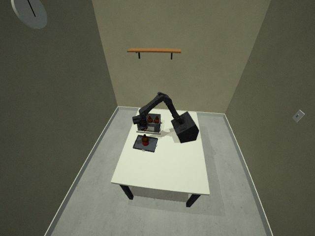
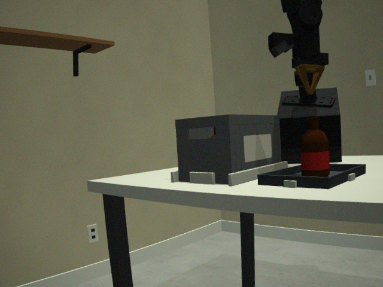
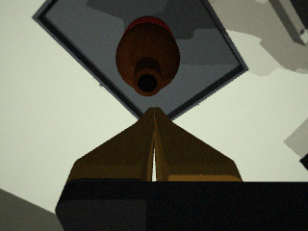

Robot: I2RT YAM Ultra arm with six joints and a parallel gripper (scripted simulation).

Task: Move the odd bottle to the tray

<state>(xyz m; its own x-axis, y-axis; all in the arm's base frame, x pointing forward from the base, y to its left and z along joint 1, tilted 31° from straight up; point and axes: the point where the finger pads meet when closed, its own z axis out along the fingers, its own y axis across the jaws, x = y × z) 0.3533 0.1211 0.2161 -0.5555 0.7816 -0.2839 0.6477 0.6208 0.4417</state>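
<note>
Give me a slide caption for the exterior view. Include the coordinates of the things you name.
A brown bottle [image 2: 315, 139] with a red label stands upright on the dark tray [image 2: 294, 179] beside the gray crate [image 2: 204, 157], the closed tool [image 2: 310, 92] above.

Arm [image 1: 152, 103] [image 2: 306, 27]: arched up from base at right, elbow high, forearm sloping down leftward. Wrist [image 1: 143, 119] at left, pointing down. Gripper [image 1: 144, 130] [image 2: 310, 93] [image 3: 154, 115] hangs below, fingertips lowest. Fingers brown-yellow, tapered, shut, tips meeting, thin slit between them farther up. Nothing held.
</note>
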